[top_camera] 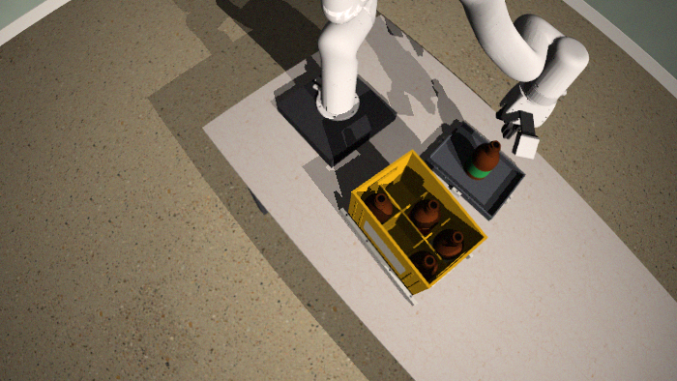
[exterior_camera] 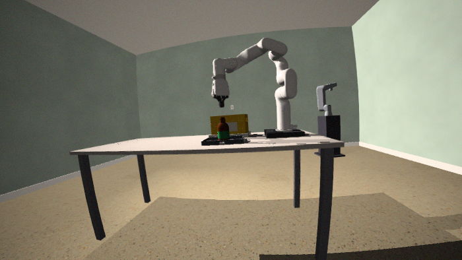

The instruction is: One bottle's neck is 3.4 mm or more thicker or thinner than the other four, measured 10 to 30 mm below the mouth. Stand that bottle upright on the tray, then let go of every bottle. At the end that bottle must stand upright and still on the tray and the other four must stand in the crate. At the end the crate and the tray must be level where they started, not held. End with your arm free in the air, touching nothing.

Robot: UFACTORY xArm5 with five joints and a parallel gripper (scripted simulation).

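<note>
A brown bottle with a green band (top_camera: 484, 161) stands upright on the dark tray (top_camera: 474, 169); it also shows in the side view (exterior_camera: 223, 129) on the tray (exterior_camera: 225, 140). Several brown bottles (top_camera: 426, 213) stand in the cells of the yellow crate (top_camera: 417, 220), which sits behind the tray in the side view (exterior_camera: 229, 123). My gripper (top_camera: 512, 127) is shut and empty. It hangs well above the tray and the banded bottle in the side view (exterior_camera: 221, 103), touching nothing.
The arm's black base (top_camera: 336, 118) sits on the table beside the crate. A grey stand on a black block (exterior_camera: 327, 122) is at the table's right edge.
</note>
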